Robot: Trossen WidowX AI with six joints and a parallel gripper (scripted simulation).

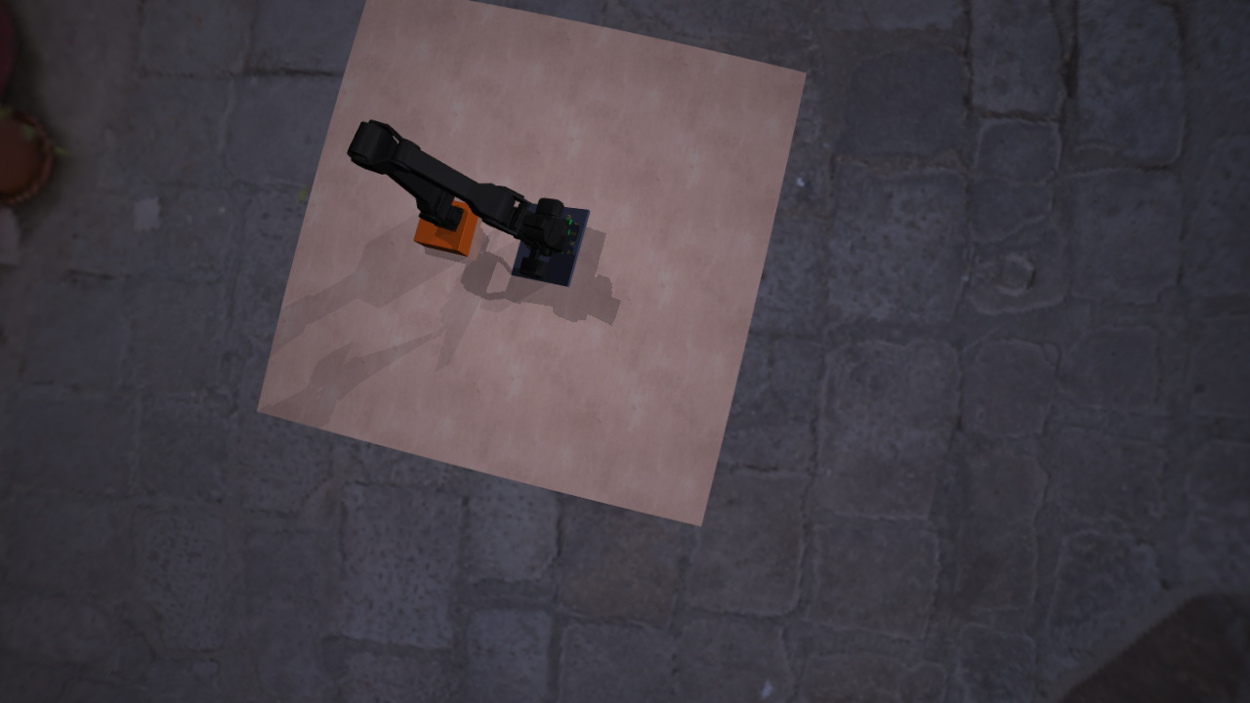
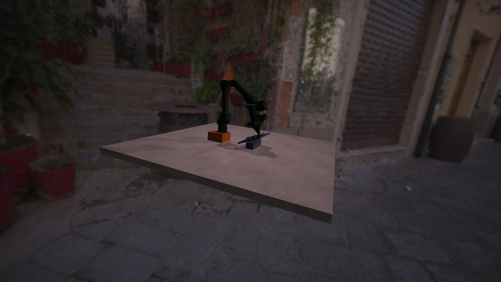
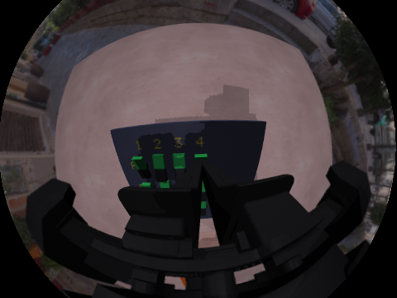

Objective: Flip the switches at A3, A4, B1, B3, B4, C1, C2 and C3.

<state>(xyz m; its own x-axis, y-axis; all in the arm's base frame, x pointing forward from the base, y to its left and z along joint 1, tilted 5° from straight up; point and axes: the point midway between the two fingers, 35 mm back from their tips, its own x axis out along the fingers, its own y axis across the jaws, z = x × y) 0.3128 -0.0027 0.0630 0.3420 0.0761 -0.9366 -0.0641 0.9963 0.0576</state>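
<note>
The dark blue switch panel (image 1: 572, 267) (image 2: 253, 144) (image 3: 237, 144) lies tilted on the table, its far edge raised. Green rocker switches (image 3: 168, 161) sit under yellow column numbers 1 to 4 in the wrist view. My gripper (image 3: 201, 164) (image 2: 257, 131) (image 1: 549, 234) is shut and empty. Its tips hang just over the panel's far row, between columns 3 and 4. The fingers hide the nearer rows. I cannot tell whether the tips touch a switch.
The arm's orange base block (image 1: 445, 232) (image 2: 218, 136) stands on the pink table (image 1: 559, 392) (image 2: 280, 175) beside the panel. The table's edges are far from the panel on all sides.
</note>
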